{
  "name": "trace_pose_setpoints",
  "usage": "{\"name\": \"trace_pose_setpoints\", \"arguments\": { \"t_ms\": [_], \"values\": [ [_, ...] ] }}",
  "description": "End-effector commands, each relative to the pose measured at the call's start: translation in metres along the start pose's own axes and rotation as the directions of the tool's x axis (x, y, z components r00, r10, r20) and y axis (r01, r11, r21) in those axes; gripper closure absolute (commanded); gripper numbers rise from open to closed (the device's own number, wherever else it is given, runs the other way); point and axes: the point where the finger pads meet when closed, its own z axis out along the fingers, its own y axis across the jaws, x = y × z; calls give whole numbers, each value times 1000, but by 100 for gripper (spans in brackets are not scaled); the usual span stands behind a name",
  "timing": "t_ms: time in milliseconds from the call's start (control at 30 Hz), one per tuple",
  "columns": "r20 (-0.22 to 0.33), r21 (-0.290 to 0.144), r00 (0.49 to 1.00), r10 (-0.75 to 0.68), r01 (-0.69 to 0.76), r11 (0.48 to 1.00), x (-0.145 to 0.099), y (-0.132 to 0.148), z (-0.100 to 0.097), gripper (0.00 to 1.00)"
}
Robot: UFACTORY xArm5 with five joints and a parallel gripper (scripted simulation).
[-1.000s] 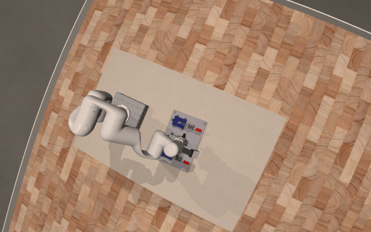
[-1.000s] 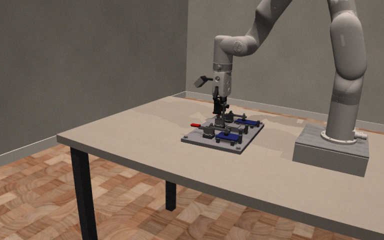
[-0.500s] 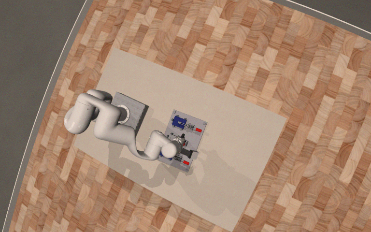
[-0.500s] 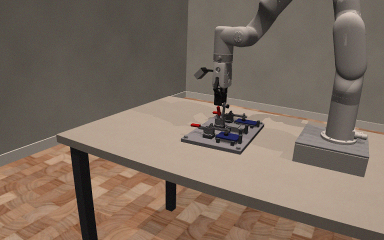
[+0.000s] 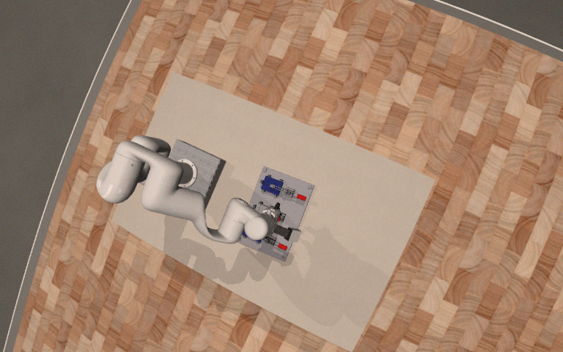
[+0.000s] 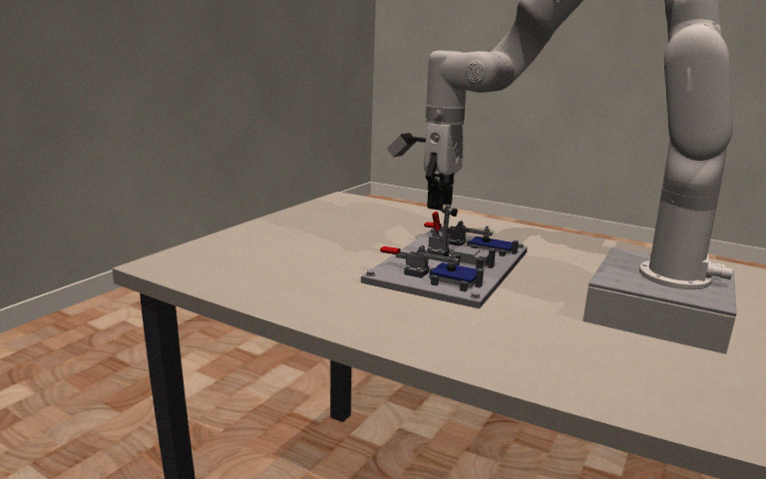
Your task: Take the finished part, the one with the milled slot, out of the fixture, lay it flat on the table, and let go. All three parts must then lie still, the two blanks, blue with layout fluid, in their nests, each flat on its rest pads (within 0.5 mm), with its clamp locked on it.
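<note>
Fixture plate (image 6: pixel 497 283) seated on tabletop (image 6: pixel 292 278). Near blue blank (image 6: pixel 452 272) seen in nest, clamp down, red handle (image 6: pixel 388 249) level. Slotted grey part (image 6: pixel 471 254) seen in middle nest; its clamp handle (image 6: pixel 435 220) raised. Far blue blank (image 6: pixel 492 241) in nest. Gripper (image 6: pixel 439 191) hung just above raised handle, fingers partly spread, nothing pinched.

Even, soft light, no glare, arm (image 5: pixel 166 182) casting a broad pale shadow across the table (image 5: pixel 363 209), light perhaps from above, top view bowed at the edges, small fixture (image 6: pixel 482 290) details slightly soft, walls dim.
</note>
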Motion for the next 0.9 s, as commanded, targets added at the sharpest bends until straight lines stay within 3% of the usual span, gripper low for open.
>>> {"name": "trace_pose_setpoints", "arguments": {
  "t_ms": [0, 33, 867],
  "values": [
    [-4, 0, 1000, 0, 0, 1000, 1, 0, -1, 53],
    [-4, 0, 1000, 0, 0, 1000, 1, 0, -1, 0],
    [-4, 0, 1000, 0, 0, 1000, 1, 0, 12, 0]
  ]
}}
